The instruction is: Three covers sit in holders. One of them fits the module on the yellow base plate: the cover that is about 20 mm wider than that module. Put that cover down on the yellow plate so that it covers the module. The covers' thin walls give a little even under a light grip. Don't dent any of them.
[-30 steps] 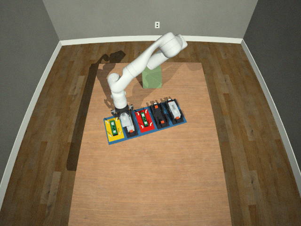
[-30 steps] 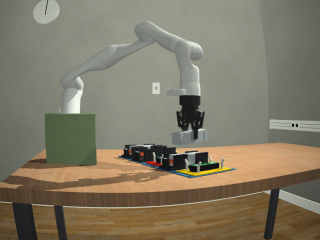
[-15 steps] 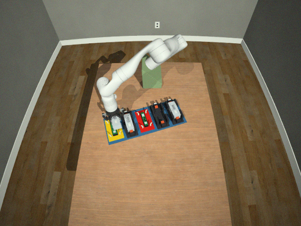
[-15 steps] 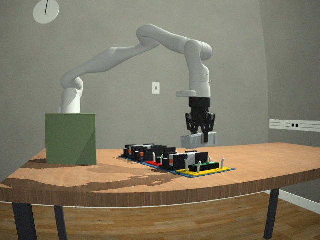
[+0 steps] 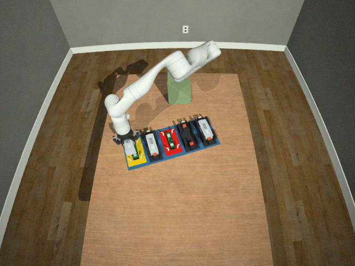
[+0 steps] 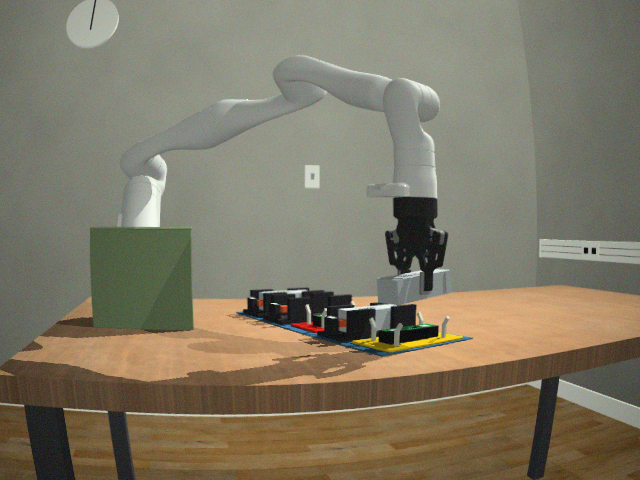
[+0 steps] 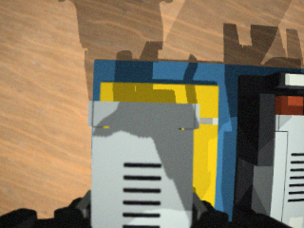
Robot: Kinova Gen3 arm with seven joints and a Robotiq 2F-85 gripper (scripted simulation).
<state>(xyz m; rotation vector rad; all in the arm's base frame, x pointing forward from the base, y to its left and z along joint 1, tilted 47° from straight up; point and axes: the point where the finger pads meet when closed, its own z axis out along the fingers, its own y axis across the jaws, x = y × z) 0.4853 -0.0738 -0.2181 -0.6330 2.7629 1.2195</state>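
Note:
My gripper [image 6: 417,268] is shut on a grey cover [image 6: 412,287] with black vent slots and holds it in the air above the yellow plate [image 6: 413,343]. From above, the cover [image 5: 129,147] hides the far part of the yellow plate [image 5: 136,154]; the green module [image 5: 135,155] shows at its near end. In the wrist view the cover [image 7: 142,176] lies over the yellow plate [image 7: 205,142] and hides the module. Two more grey covers sit in black holders: one [image 5: 152,143] right beside the yellow plate, one [image 5: 205,128] at the far right.
A red plate with a second green module [image 5: 170,141] sits mid-row. An empty black holder [image 5: 188,136] stands to its right. All rest on a blue mat [image 5: 172,146]. A green block [image 5: 179,87] carries the arm's base at the back. White posts [image 6: 397,333] stand on the yellow plate.

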